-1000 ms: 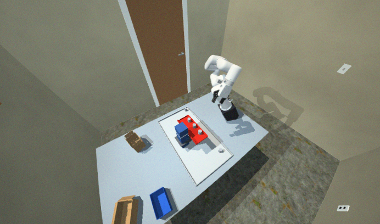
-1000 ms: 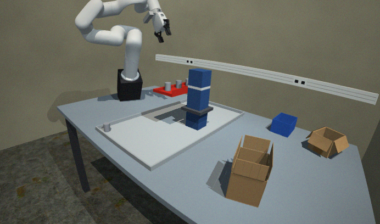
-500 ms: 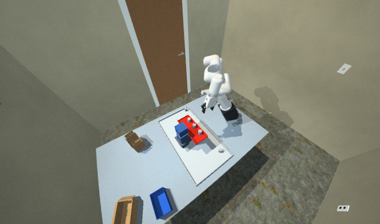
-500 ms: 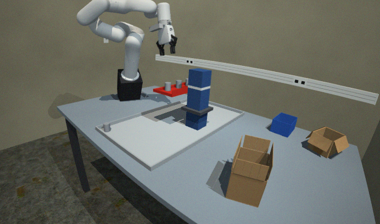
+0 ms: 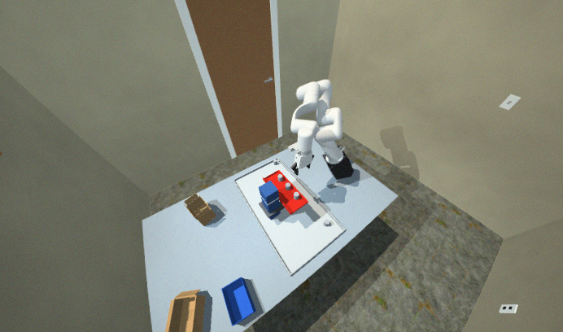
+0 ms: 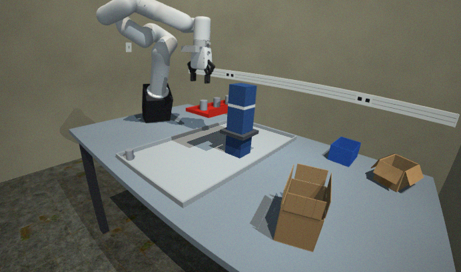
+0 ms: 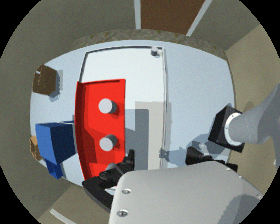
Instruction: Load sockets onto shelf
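The jaws [image 5: 302, 168] [image 6: 200, 78] are spread wide with nothing between them, and are held pointing down above the robot's side of the desk [image 5: 193, 255] [image 6: 360, 209] [image 7: 191, 75], apart from the sockets. The red shelf [image 5: 292, 206] [image 6: 208, 114] [image 7: 91, 120] is carried beside the blue post [image 5: 269, 191] [image 6: 241, 118] [image 7: 56, 140], raised over the white tray [image 5: 295, 251] [image 6: 178, 182] [image 7: 116, 60]; whether it is exactly at the white band [image 6: 241, 107] cannot be told. Three upright sockets [image 5: 288, 186] [image 6: 216, 102] [image 7: 108, 143] are borne in a row inside its rim. The other two are left in the tray: one socket [image 5: 327, 223] [image 6: 129, 154] near a corner and another socket [image 5: 276, 162] [image 7: 154, 51] at the opposite end. A dark collar [image 6: 225, 132] is seen around the post, below the band. Farther out on the desk, a blue bin [image 5: 224, 296] [image 6: 343, 152] and two open cardboard boxes [image 5: 198, 210] [image 6: 301, 223] are placed.
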Robot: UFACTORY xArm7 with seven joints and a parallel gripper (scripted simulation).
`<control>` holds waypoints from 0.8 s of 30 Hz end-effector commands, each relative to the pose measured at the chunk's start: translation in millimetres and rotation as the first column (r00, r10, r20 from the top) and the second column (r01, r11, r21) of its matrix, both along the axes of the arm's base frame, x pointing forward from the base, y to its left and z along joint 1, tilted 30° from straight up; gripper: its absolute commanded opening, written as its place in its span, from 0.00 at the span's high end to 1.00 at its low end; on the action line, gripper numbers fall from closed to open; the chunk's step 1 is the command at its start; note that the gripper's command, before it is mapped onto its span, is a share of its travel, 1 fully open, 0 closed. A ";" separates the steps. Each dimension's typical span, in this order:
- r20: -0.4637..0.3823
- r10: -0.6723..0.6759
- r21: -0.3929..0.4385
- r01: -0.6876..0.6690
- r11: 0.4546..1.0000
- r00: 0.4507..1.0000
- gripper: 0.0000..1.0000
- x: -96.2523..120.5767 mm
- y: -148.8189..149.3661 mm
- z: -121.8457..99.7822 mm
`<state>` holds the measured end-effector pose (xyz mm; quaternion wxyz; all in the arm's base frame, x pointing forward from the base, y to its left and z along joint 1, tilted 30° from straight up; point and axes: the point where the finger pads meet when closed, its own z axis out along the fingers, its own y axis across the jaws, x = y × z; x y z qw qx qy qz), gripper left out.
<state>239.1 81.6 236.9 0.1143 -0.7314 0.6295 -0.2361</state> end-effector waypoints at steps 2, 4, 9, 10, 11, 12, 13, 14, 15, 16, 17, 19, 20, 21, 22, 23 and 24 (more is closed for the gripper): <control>-0.003 0.002 0.000 -0.002 1.000 1.000 0.00 3.2 0.7 0.2; -0.003 0.002 0.000 -0.002 1.000 1.000 0.00 3.2 0.7 0.2; -0.002 0.002 0.000 -0.002 1.000 1.000 0.00 -20.6 0.6 8.4; -0.002 0.002 0.000 -0.002 1.000 1.000 0.00 -28.2 0.1 10.3; -0.002 0.002 0.000 -0.002 1.000 1.000 0.00 -33.6 -0.4 11.6; -0.002 0.002 0.000 -0.002 1.000 1.000 0.00 -33.6 -0.4 11.6; -0.002 0.002 0.000 -0.002 1.000 1.000 0.00 -33.6 -0.4 11.6; -0.003 0.002 0.000 -0.002 1.000 1.000 0.00 -36.3 -0.7 12.1; -0.003 0.002 0.000 -0.002 1.000 1.000 0.00 -36.8 -0.8 12.2; -0.003 0.002 0.000 -0.002 1.000 1.000 0.00 -36.8 -0.8 12.2; -0.003 0.002 0.000 -0.002 1.000 1.000 0.00 -36.8 -0.8 12.2; -0.003 0.002 0.000 -0.002 1.000 1.000 0.00 -36.8 -0.8 12.2; -0.003 0.002 0.000 -0.002 1.000 1.000 0.00 -36.8 -0.8 12.2; -0.003 0.002 0.000 -0.002 1.000 1.000 0.00 -36.8 -0.8 12.2; -0.003 0.002 0.000 -0.002 1.000 1.000 0.00 -36.8 -0.8 12.2; -0.003 0.002 0.000 -0.002 1.000 1.000 0.00 -36.8 -0.8 12.2; -0.003 0.002 0.000 -0.002 1.000 1.000 0.00 -36.8 -0.8 12.2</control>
